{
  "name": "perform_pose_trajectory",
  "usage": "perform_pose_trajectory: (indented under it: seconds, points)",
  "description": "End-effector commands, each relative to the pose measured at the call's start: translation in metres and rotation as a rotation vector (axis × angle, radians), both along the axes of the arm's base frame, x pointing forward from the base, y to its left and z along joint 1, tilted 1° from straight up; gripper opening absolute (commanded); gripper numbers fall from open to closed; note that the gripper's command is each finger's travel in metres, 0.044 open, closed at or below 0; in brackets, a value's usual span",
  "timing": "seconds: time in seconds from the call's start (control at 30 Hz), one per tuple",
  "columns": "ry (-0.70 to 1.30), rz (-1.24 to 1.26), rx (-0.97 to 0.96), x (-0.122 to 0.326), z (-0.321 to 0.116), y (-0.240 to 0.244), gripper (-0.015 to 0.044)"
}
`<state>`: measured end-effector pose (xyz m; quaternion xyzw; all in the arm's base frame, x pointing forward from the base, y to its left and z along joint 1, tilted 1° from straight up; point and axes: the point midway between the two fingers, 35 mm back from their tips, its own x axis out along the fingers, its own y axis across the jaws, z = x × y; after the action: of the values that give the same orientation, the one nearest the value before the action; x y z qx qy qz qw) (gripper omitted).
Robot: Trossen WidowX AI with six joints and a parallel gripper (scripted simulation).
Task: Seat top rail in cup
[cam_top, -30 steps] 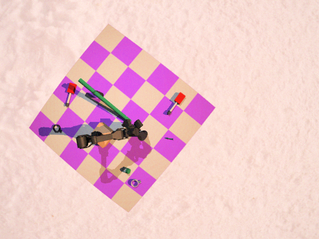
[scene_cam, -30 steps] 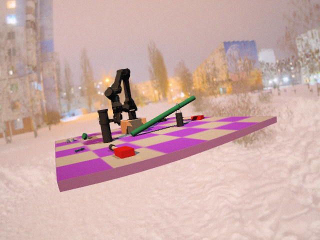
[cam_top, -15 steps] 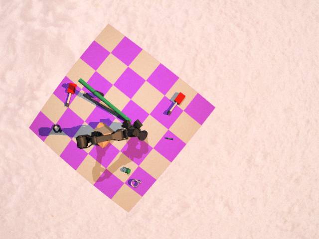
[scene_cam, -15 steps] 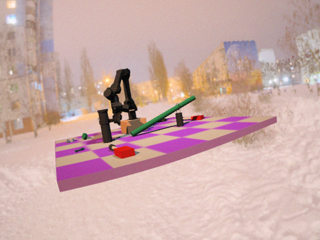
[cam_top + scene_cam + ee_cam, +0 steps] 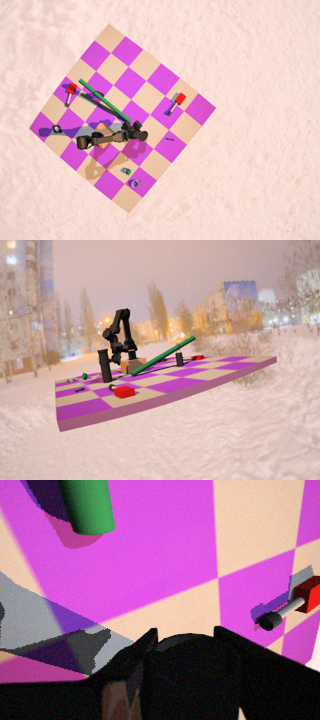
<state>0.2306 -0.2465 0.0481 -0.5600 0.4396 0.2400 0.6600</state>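
Note:
The green rail (image 5: 111,103) (image 5: 160,357) (image 5: 92,507) slopes through the wire loop on the small post (image 5: 179,359). Its far end is high. Its cut end is low, at or just above the board, outside the cup. The big black post (image 5: 105,373) stands upright, with its cap (image 5: 143,135) (image 5: 102,351) on top and the brace band (image 5: 104,363) a little below. My gripper (image 5: 132,126) (image 5: 185,632) is shut on the dark rail-end cup (image 5: 190,672) beside the post. The cup's open rim shows between the fingertips. The rail lies clear of the fingers.
A red-headed mallet (image 5: 180,98) (image 5: 124,392) (image 5: 309,594) lies near the big post, and another (image 5: 72,88) (image 5: 197,357) beyond the rail's high end. An orange block (image 5: 102,127) (image 5: 124,365) is under the arm. A green cylinder (image 5: 126,171) (image 5: 84,376), a pale ring clamp (image 5: 134,183) and a black ring (image 5: 56,129) also lie around.

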Motion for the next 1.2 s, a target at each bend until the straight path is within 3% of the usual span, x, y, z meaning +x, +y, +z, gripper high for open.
perform_pose_trajectory:
  seconds: [0.0,1.17]
  points:
    - [0.004,0.030,-0.005,-0.0037,0.0000,0.0011,0.0000]
    - [0.007,0.092,-0.006,-0.0094,-0.0002,0.0025,0.0000]
